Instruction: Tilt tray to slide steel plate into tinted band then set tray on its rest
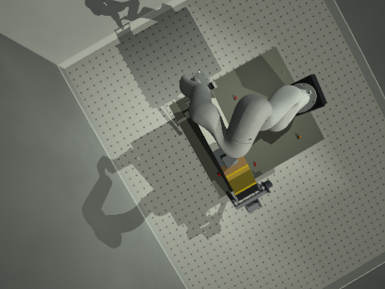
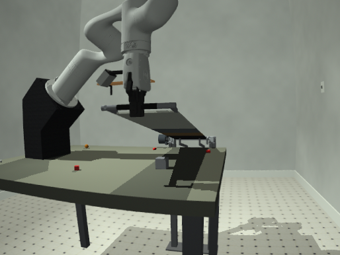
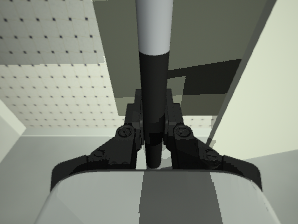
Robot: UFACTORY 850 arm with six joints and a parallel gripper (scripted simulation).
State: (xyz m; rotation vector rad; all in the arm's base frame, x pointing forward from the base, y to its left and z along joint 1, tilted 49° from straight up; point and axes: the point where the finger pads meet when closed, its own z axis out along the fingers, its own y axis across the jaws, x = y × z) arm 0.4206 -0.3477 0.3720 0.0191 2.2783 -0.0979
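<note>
Table (image 2: 99, 185): tray (image 2: 172, 123) is being held over it, steeply tilted, handle end raised, far end at the pivot fittings (image 2: 185, 141). Tray bed: plate (image 1: 229, 161) is lying flat just above the yellow-tinted band (image 1: 241, 180), partly hidden by the arm. Gripper (image 2: 136, 110) is being kept nearly closed, clamped on the tray's handle bar (image 3: 152, 90).
</note>
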